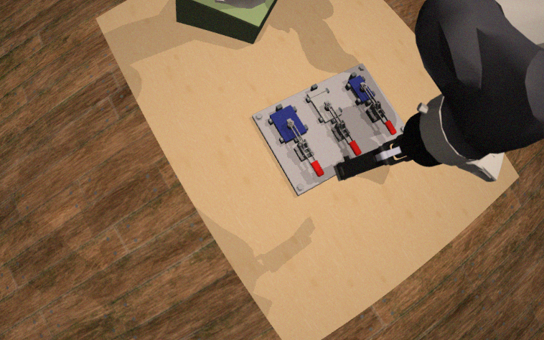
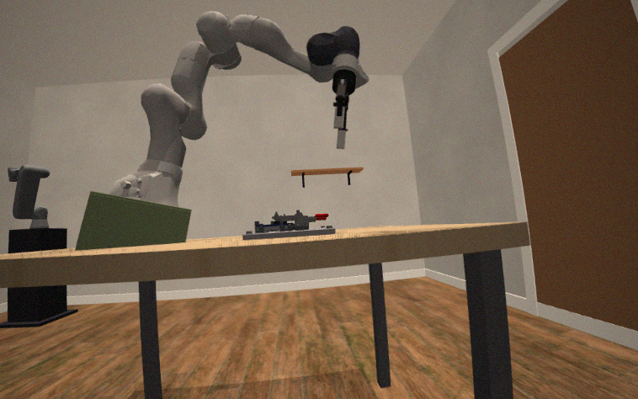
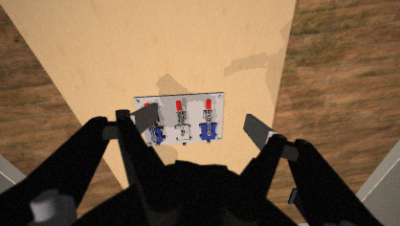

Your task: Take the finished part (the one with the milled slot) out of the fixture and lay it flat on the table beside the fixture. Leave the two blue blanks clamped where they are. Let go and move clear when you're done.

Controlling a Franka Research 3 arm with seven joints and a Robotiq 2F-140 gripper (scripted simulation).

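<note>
The grey fixture plate [image 1: 291, 168] [image 2: 262, 236] [image 3: 193, 101] lies on the wooden table [image 1: 223, 211] [image 2: 311, 247]. It carries three toggle clamps with red handles. The finished part [image 1: 319, 103] [image 3: 186, 131], pale grey, sits in the middle station under its clamp; I cannot make out its slot. One blue blank [image 1: 283, 120] [image 3: 211, 130] is at one end and the other blue blank [image 1: 357, 86] [image 3: 159, 135] is at the other end, both under clamps. My gripper [image 1: 341, 171] [image 2: 341, 140] [image 3: 201, 116] is open and empty, pointing down, high above the handle side of the fixture.
A green box [image 1: 223, 16] [image 2: 130, 222] stands at the table's back by the arm's base. A small wall shelf [image 2: 326, 171] hangs behind the fixture. A second small arm on a black stand [image 2: 29, 198] stands off the table at the left.
</note>
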